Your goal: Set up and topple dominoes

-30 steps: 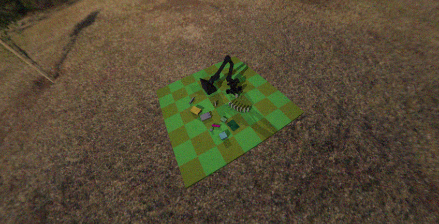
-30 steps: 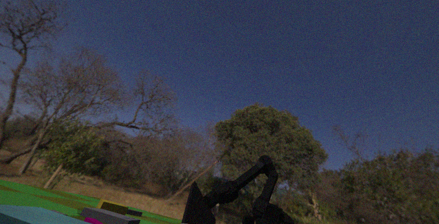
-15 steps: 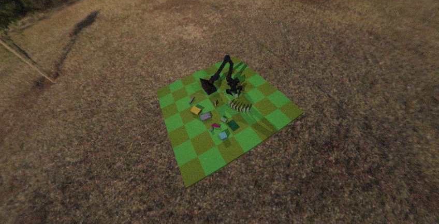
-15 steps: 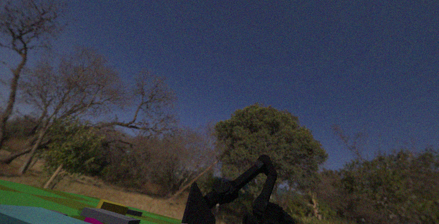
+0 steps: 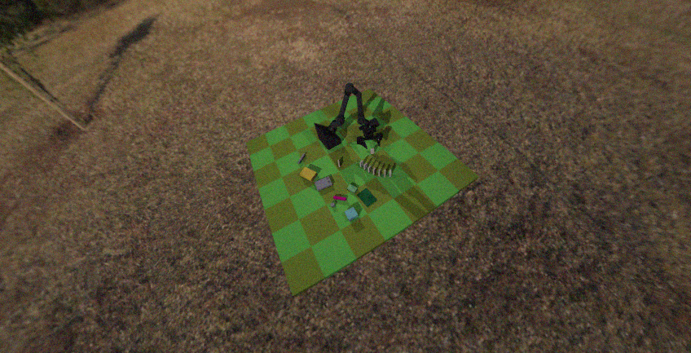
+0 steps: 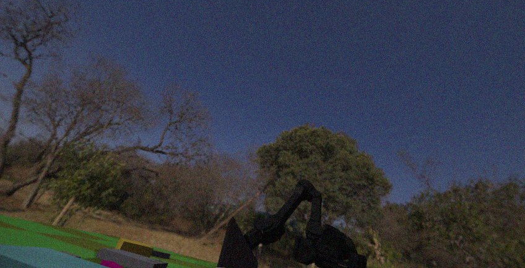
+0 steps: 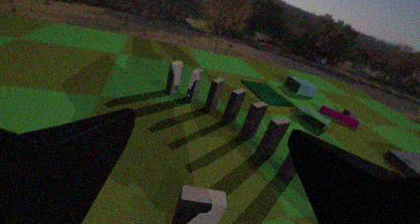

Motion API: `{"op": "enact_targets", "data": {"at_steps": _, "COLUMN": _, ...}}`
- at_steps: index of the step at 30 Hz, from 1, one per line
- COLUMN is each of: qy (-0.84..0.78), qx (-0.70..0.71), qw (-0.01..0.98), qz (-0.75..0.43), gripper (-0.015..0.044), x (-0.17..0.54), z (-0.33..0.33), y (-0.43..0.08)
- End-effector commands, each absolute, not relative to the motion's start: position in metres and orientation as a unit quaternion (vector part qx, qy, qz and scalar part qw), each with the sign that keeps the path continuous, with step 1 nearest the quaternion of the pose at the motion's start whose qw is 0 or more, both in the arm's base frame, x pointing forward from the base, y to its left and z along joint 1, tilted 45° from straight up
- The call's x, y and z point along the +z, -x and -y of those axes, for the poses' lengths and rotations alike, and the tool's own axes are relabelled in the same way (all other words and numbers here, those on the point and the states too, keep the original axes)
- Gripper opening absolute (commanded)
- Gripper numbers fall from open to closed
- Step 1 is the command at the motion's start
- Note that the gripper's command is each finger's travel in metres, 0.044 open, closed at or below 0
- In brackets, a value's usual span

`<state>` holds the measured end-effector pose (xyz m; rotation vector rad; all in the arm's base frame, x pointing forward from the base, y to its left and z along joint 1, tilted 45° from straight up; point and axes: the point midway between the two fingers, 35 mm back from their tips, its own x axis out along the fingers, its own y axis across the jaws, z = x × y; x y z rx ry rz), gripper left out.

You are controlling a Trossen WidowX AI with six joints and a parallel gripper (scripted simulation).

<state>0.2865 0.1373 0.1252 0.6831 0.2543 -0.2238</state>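
Several pale dominoes (image 5: 376, 168) (image 7: 215, 95) stand in a spaced row on the checkered mat; the near right end of the row is partly hidden by a finger in the wrist view. My gripper (image 5: 370, 143) (image 7: 214, 126) is open and low, on the arm's side of the row. A separate pale domino (image 5: 371, 151) (image 7: 203, 198) is between and below the spread fingers, apart from the row and not gripped. Its lower part is cut off in the wrist view, so I cannot tell whether it stands flat. Another small domino-like block (image 5: 340, 161) is upright left of the row.
A dark green flat patch (image 5: 367, 197) (image 7: 267, 93), a pale green block (image 5: 352, 187) (image 7: 312, 117), a magenta bar (image 5: 340, 197) (image 7: 339, 116) and a light blue block (image 5: 351, 213) (image 7: 302, 87) lie beyond the row. A yellow block (image 5: 308, 173) and a grey block (image 5: 323, 183) are farther left.
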Motion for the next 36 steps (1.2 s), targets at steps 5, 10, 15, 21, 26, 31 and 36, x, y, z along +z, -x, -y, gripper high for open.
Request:
{"op": "enact_targets", "data": {"at_steps": 5, "qy": -0.219, "qx": -0.061, "qw": 0.907, "qz": -0.355, "gripper": 0.0440, "x": 0.106, "z": -0.136, "y": -0.332}}
{"op": "enact_targets", "data": {"at_steps": 10, "qy": -0.207, "qx": -0.003, "qw": 0.823, "qz": -0.528, "gripper": 0.0440, "x": 0.099, "z": -0.114, "y": -0.334}}
{"op": "enact_targets", "data": {"at_steps": 15, "qy": -0.265, "qx": 0.084, "qw": 0.707, "qz": -0.650, "gripper": 0.0440, "x": 0.115, "z": -0.099, "y": -0.314}}
{"op": "enact_targets", "data": {"at_steps": 21, "qy": -0.353, "qx": 0.179, "qw": 0.611, "qz": -0.686, "gripper": 0.0440, "x": 0.156, "z": -0.095, "y": -0.301}}
{"op": "enact_targets", "data": {"at_steps": 26, "qy": -0.353, "qx": 0.179, "qw": 0.611, "qz": -0.686, "gripper": 0.0440, "x": 0.156, "z": -0.095, "y": -0.301}}
{"op": "enact_targets", "data": {"at_steps": 31, "qy": -0.353, "qx": 0.179, "qw": 0.611, "qz": -0.686, "gripper": 0.0440, "x": 0.152, "z": -0.099, "y": -0.301}}
{"op": "enact_targets", "data": {"at_steps": 36, "qy": -0.353, "qx": 0.179, "qw": 0.611, "qz": -0.686, "gripper": 0.0440, "x": 0.124, "z": -0.127, "y": -0.302}}
